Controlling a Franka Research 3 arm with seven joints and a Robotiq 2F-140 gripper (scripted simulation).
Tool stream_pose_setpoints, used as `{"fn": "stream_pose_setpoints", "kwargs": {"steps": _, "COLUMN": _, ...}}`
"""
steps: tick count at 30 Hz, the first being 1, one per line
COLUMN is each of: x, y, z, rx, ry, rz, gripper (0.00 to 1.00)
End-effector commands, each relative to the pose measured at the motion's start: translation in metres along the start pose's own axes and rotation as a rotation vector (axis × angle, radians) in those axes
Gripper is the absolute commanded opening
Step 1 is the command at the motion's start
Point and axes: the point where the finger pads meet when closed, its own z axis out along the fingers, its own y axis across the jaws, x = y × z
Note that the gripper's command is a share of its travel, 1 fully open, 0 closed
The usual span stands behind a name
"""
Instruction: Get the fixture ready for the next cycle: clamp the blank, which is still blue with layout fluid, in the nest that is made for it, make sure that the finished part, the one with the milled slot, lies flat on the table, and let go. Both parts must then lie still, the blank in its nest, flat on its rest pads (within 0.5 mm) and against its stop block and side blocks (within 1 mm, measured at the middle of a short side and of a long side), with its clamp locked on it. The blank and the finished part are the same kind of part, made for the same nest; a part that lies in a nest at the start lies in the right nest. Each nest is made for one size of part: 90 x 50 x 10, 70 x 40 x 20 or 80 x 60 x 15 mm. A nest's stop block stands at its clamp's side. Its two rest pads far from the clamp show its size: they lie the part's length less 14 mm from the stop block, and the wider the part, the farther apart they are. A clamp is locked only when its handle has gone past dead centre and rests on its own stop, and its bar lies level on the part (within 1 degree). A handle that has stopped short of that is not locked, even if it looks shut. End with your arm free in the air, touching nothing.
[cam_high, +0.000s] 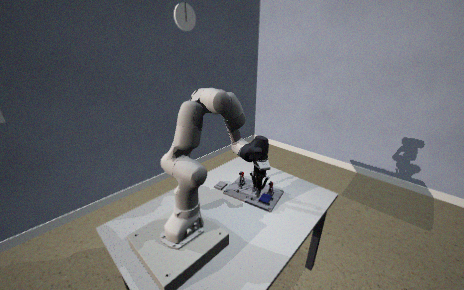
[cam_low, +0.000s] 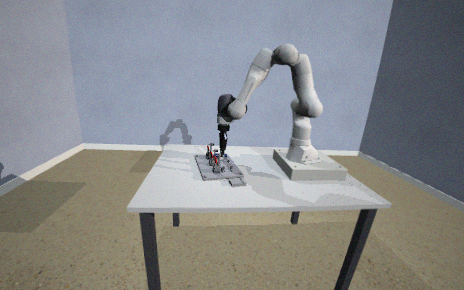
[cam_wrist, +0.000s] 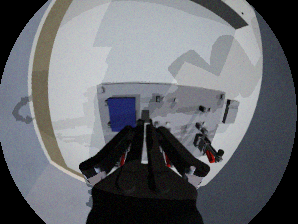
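The blue blank (cam_high: 265, 198) (cam_wrist: 122, 114) sits on the fixture plate (cam_high: 234, 194) (cam_low: 204, 172) (cam_wrist: 145, 90), seemingly nested; the grey part (cam_high: 220, 185) (cam_low: 237, 183) (cam_wrist: 230, 111) lies beside it on the table (cam_high: 260, 235) (cam_low: 260, 200) (cam_wrist: 135, 50); the pincer (cam_high: 258, 194) (cam_low: 223, 154) (cam_wrist: 145, 115) is closed, empty; locking probably remains, though I can't tell.

Top camera looks down from behind the arm (cam_high: 189, 125) (cam_low: 302, 80); exterior faces its side from farther off. Wrist camera looks down closely. All share the table (cam_high: 250, 235) (cam_low: 170, 192) (cam_wrist: 140, 50).
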Motion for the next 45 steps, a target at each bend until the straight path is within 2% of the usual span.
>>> {"fn": "stream_pose_setpoints", "kwargs": {"steps": 1, "x": 0.0001, "y": -0.0001, "z": 0.0006, "rx": -0.001, "ry": 0.001, "rz": -0.009, "gripper": 0.00}}
{"fn": "stream_pose_setpoints", "kwargs": {"steps": 45, "x": 0.0001, "y": -0.0092, "z": 0.0006, "rx": -0.001, "ry": 0.001, "rz": -0.009, "gripper": 0.00}}
